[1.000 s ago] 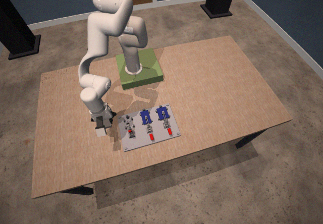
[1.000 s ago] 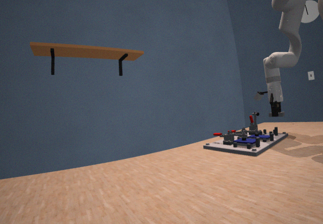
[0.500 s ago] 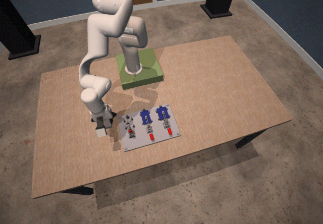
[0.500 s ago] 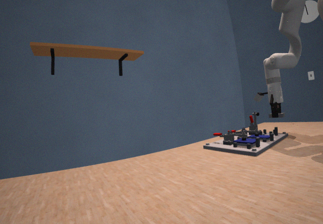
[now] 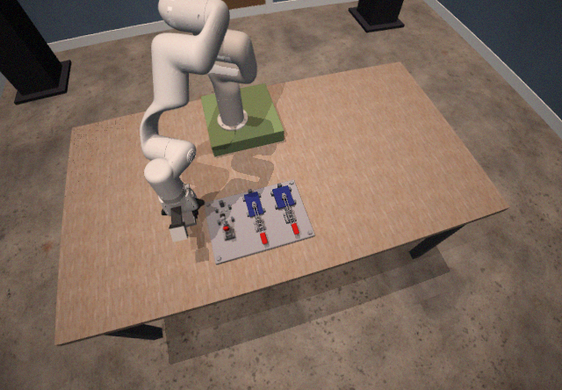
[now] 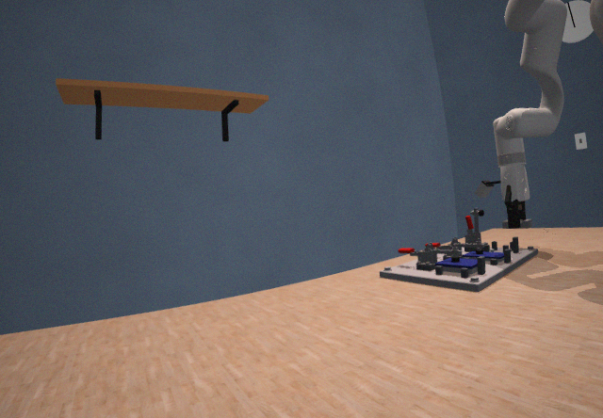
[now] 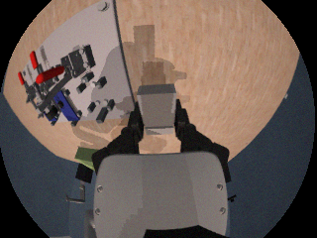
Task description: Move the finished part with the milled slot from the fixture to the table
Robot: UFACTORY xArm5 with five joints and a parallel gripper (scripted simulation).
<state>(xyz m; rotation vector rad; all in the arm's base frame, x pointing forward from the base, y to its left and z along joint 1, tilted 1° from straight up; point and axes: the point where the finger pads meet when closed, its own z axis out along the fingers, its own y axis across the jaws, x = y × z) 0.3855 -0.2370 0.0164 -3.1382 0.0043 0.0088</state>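
Note:
My gripper (image 5: pixel 180 223) is shut on the finished grey part (image 5: pixel 178 233), low at the table surface just left of the fixture plate (image 5: pixel 261 222). In the wrist view the part (image 7: pixel 158 107) sits between the two dark fingers. In the exterior view the gripper (image 6: pixel 514 218) reaches down to the table behind the fixture (image 6: pixel 460 264). The left nest (image 5: pixel 225 218) stands empty, its clamp (image 5: pixel 228 230) raised with the red handle up. Two blue blanks (image 5: pixel 252 203) (image 5: pixel 283 196) lie in their nests, clamps down, red handles (image 5: pixel 262 238) (image 5: pixel 295 227) flat.
The arm's green base block (image 5: pixel 242 119) stands behind the fixture. The table's left and front edges lie well away from the gripper. A wall shelf (image 6: pixel 155 97) hangs far off.

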